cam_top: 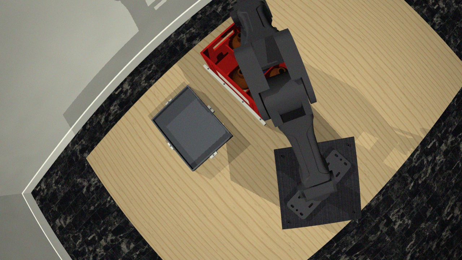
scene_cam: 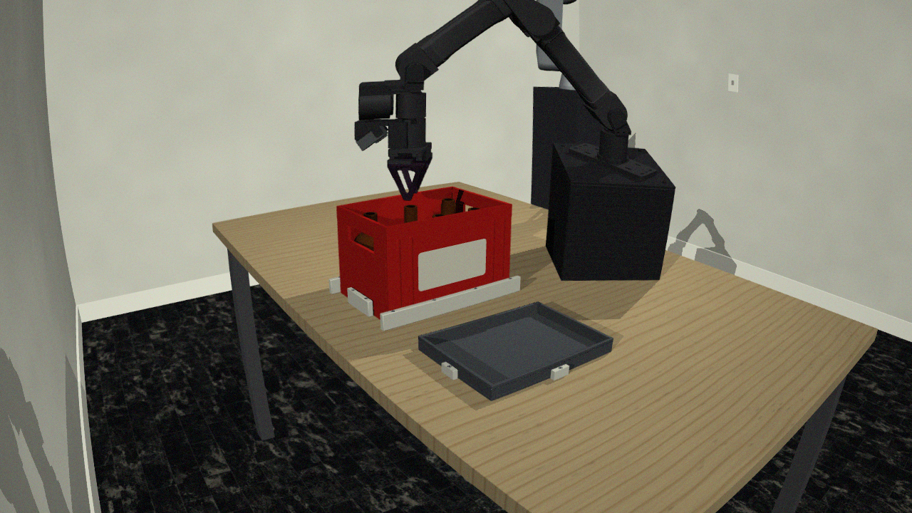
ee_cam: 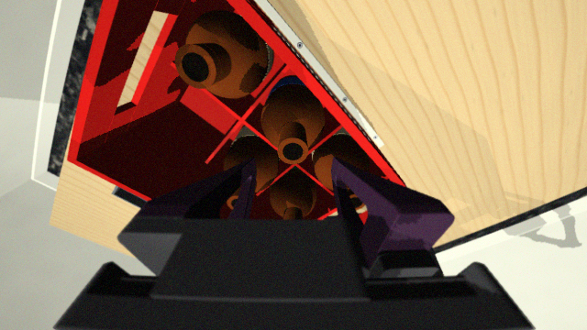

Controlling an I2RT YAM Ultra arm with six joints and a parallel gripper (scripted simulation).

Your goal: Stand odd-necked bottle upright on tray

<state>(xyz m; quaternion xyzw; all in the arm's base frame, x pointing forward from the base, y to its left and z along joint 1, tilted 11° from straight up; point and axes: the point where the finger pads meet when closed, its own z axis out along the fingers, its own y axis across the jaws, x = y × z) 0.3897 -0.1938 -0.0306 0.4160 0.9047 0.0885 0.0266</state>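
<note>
The red crate holds five brown bottles, all standing in its compartments. One bottle stands apart at the upper left of the wrist view. A second bottle has its mouth just ahead of the fingertips in that view. Three more bottles are partly hidden by the fingers and gripper body. Neck thickness differences cannot be told. My gripper is open and empty, pointing down just above the bottle necks. The dark grey tray is empty.
A white rail runs along the crate's tray side. Small white blocks sit against the tray. The black arm pedestal stands beyond the crate's end. The crate walls rise around the bottles.
</note>
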